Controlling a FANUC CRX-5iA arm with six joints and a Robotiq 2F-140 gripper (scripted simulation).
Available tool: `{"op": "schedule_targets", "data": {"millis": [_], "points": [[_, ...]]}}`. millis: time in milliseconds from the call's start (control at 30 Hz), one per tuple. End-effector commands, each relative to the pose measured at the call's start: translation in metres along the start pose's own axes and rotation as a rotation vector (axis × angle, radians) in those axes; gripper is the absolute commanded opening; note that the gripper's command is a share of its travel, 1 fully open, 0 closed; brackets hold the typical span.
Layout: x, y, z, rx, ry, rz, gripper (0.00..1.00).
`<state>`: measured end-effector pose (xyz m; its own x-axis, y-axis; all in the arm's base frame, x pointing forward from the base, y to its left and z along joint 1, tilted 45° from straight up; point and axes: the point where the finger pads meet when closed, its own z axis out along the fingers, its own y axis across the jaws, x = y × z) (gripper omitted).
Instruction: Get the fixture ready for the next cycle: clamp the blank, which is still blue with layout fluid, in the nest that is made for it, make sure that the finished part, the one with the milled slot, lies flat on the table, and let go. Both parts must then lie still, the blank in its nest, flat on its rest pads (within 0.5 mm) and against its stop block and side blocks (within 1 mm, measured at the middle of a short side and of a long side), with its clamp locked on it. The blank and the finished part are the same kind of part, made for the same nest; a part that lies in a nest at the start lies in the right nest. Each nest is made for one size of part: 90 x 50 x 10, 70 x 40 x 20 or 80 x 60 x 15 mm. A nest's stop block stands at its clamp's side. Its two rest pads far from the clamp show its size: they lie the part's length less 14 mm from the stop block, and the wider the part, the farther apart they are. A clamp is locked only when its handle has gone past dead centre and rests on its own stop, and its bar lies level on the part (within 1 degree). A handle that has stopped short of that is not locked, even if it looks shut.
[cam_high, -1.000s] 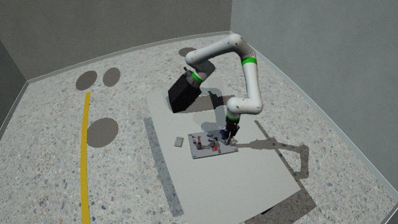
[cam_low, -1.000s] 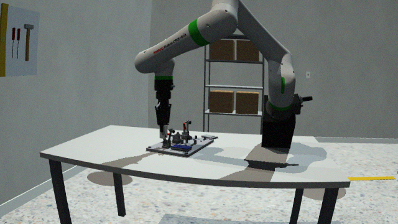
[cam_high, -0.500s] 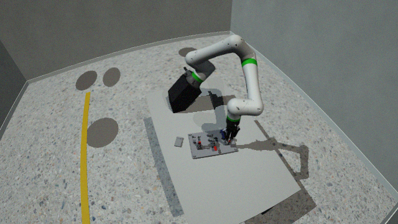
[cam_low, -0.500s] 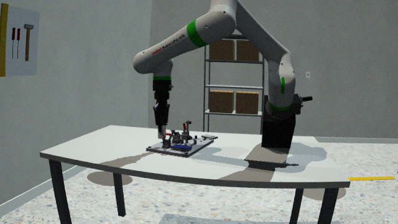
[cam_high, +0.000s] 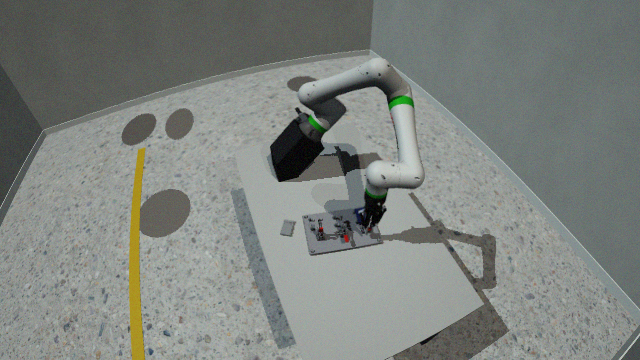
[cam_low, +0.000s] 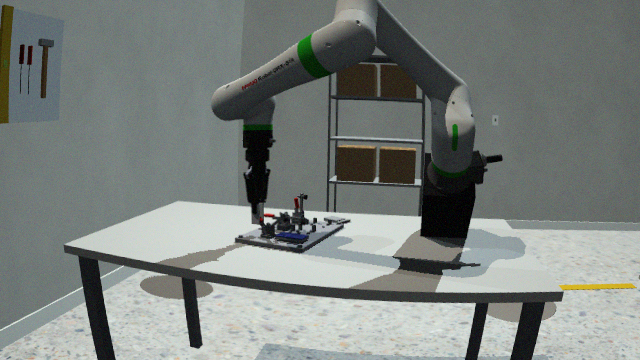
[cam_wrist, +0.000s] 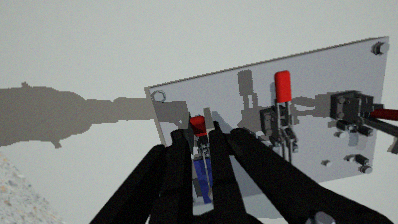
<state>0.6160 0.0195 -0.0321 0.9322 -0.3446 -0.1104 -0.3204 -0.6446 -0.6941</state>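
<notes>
The grey fixture plate (cam_high: 320, 246) (cam_low: 320, 233) (cam_wrist: 310, 75) lies on the table and carries three toggle clamps. The blue blank (cam_high: 357, 216) (cam_low: 292, 236) (cam_wrist: 202, 172) lies in the nest at the plate's end nearest my arm. My gripper (cam_high: 371, 227) (cam_low: 257, 216) (cam_wrist: 198, 119) stands over that nest, shut on the red-tipped handle (cam_wrist: 198, 125) of its clamp. The clamp's bar is hidden behind my fingers. The grey finished part (cam_high: 287, 227) (cam_low: 336, 219) lies flat on the table beside the plate's far end.
The middle clamp's red handle (cam_wrist: 283, 86) (cam_low: 297, 202) stands upright. The third clamp's handle (cam_wrist: 385, 114) lies low. The black robot base (cam_high: 295, 152) (cam_low: 447, 210) stands on the table (cam_high: 375, 300) behind the plate.
</notes>
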Motion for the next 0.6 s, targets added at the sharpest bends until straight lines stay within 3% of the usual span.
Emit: {"op": "schedule_targets", "data": {"millis": [0,567], "points": [[0.0022,0.0001,0.0013,0.000,0.001,0.000,0.00],[0.0111,0.0001,0.0104,0.000,0.001,0.000,0.00]]}}
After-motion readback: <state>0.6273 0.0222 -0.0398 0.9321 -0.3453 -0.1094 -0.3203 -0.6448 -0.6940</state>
